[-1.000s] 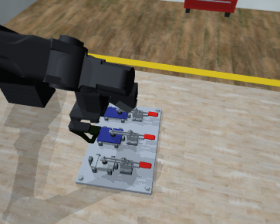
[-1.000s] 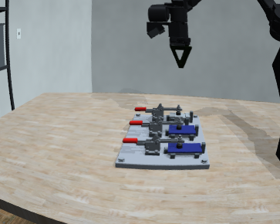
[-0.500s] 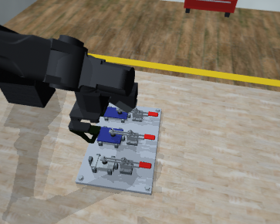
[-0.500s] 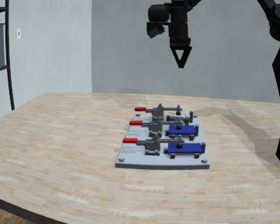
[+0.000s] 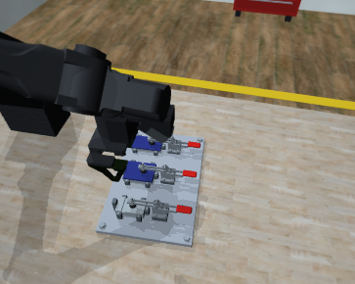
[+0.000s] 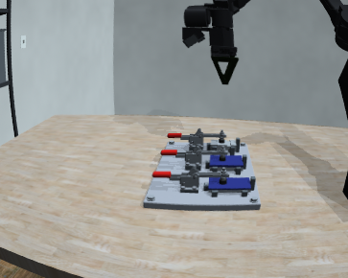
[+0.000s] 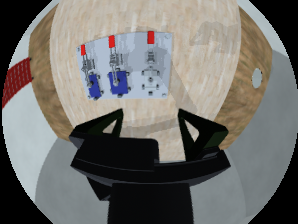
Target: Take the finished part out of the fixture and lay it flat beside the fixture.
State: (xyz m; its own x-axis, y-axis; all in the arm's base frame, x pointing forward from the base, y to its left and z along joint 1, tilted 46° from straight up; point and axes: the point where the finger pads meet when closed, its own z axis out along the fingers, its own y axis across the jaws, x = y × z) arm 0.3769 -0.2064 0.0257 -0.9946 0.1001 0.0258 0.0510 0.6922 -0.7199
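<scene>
So the fixture (image 5: 196,196) is a grey plate sitting on the table (image 5: 282,196), with three toggle clamps in a row, each with a red handle. Two of the stations hold blue blanks (image 5: 146,143) (image 5: 137,171). The third station, the one nearest the bottom in the top view, holds the grey part (image 5: 131,208), and it's pretty hard to pick out against the plate since it's the same colour. The slot itself is too small to make out.

The part lies flat in its station. Its long axis seems to run the same way as the blanks' and in line with its clamp arm, so across the plate, with the red handle (image 5: 184,210) sticking out on the far side from it. In the exterior view it's the back station (image 6: 219,145).

The gripper (image 6: 225,73) hangs well above the plate, pointing straight down, touching nothing. In the wrist view the fingers are spread wide with nothing between them, and the fixture (image 7: 168,63) shows up beyond them.
</scene>
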